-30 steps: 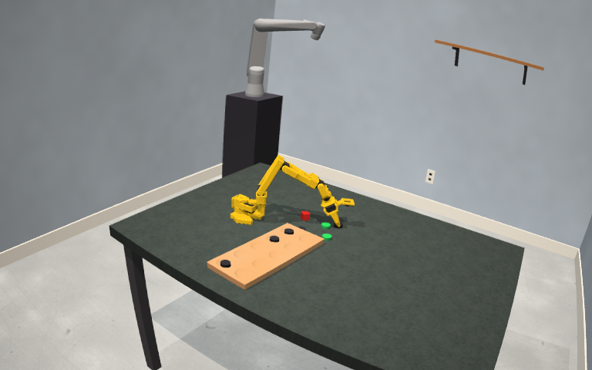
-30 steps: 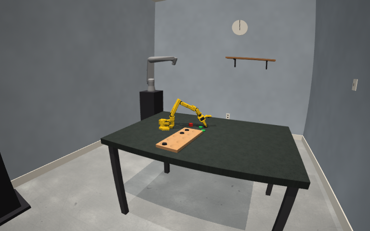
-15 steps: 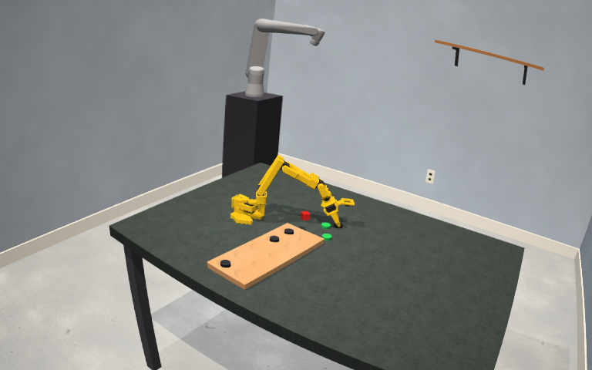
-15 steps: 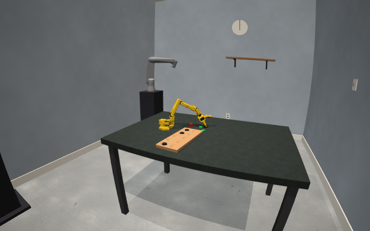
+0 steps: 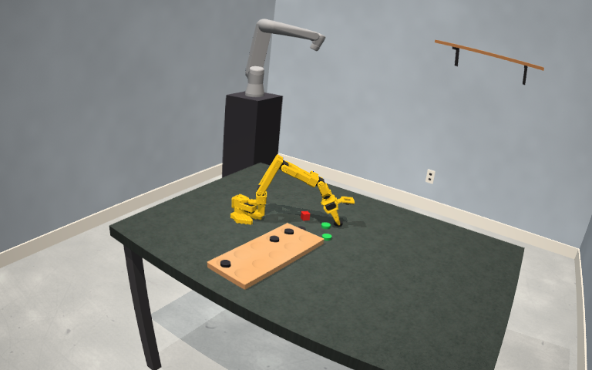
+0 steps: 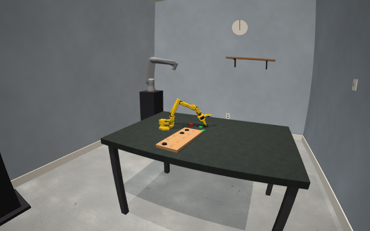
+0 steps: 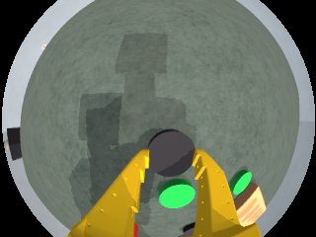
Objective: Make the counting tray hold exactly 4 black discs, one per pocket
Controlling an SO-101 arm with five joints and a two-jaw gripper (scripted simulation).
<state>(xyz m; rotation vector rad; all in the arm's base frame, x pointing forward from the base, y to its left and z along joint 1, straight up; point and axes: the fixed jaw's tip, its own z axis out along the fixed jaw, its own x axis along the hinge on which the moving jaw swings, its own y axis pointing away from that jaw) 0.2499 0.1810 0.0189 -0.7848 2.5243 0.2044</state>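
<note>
The orange counting tray (image 5: 266,256) lies on the dark table and holds three black discs (image 5: 225,263) (image 5: 274,238) (image 5: 288,230), each in a pocket. My gripper (image 5: 337,222) reaches down to the table beyond the tray's far end and is shut on a fourth black disc (image 7: 172,152), seen between the fingertips in the wrist view. The disc sits low, at the table surface. Two green discs (image 5: 325,225) (image 5: 327,236) lie beside the gripper, near the tray's far corner; one also shows in the wrist view (image 7: 176,196).
A small red cube (image 5: 304,215) stands on the table between the arm's base (image 5: 247,208) and the gripper. A grey arm on a black pedestal (image 5: 251,130) stands behind the table.
</note>
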